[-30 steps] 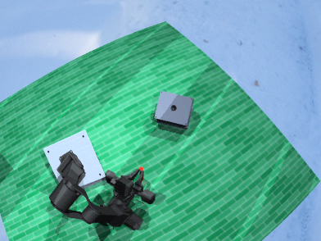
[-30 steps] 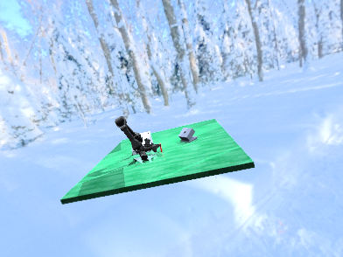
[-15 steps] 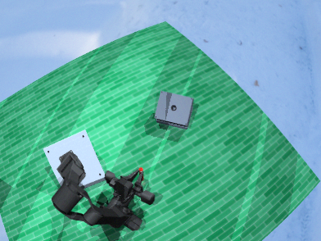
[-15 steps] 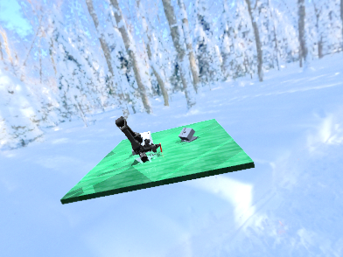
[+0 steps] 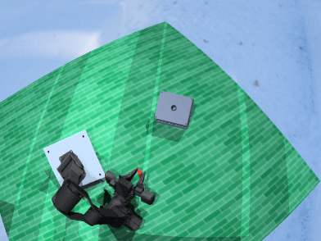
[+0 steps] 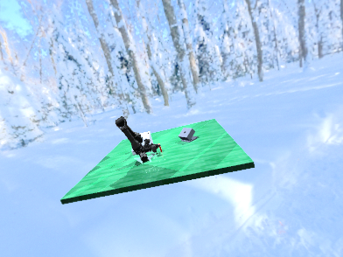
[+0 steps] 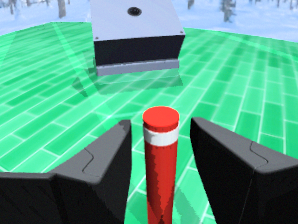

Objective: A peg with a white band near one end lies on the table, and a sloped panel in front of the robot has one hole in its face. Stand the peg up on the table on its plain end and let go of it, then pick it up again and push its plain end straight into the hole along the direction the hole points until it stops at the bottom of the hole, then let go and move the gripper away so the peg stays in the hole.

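Observation:
The red peg (image 5: 139, 172) (image 6: 160, 149) (image 7: 160, 183) stands upright on the green table (image 5: 229, 164) (image 7: 253, 83). Its white band is near the top and its plain end is on the table. My gripper (image 5: 137, 176) (image 7: 161, 128) sits low around the peg and is open, with a gap showing between the peg and each finger in the wrist view. The grey sloped panel (image 5: 183, 111) (image 6: 187, 133) (image 7: 113, 23) stands farther out in front of the gripper, and its hole (image 5: 174, 107) (image 7: 135, 11) is empty.
The arm's white base plate (image 5: 88, 149) lies at the table's near left, with the arm bent low over the table beside it. The table's edges run close behind the arm. Snowy ground surrounds the table.

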`<state>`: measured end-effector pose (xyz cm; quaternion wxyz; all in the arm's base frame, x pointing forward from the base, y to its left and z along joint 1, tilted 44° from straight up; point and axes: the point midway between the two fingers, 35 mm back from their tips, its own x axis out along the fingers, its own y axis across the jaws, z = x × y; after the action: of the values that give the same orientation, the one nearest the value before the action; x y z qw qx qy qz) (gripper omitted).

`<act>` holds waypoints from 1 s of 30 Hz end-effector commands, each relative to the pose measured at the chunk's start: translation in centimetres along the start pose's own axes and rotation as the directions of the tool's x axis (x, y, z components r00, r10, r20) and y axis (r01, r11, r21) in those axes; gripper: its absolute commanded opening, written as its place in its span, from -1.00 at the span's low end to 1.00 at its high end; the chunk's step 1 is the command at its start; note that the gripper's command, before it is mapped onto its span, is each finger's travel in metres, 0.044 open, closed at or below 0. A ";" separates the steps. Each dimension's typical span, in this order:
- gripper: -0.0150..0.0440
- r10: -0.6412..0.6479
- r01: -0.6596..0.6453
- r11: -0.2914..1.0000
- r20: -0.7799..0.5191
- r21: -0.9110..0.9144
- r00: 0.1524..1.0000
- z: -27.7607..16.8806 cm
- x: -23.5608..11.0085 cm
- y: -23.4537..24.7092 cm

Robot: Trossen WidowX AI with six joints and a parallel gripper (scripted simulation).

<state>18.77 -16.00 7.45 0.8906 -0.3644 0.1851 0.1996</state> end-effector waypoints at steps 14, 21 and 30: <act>-0.05 0.000 0.000 1.000 0.000 0.000 1.000 0.0 0.0 0.0; -0.05 0.000 0.000 1.000 0.000 0.000 1.000 0.0 0.0 0.0; 0.66 0.000 0.000 1.000 0.000 0.000 1.000 0.0 0.0 0.0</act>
<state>18.77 -16.00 7.45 0.8905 -0.3645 0.1851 0.1996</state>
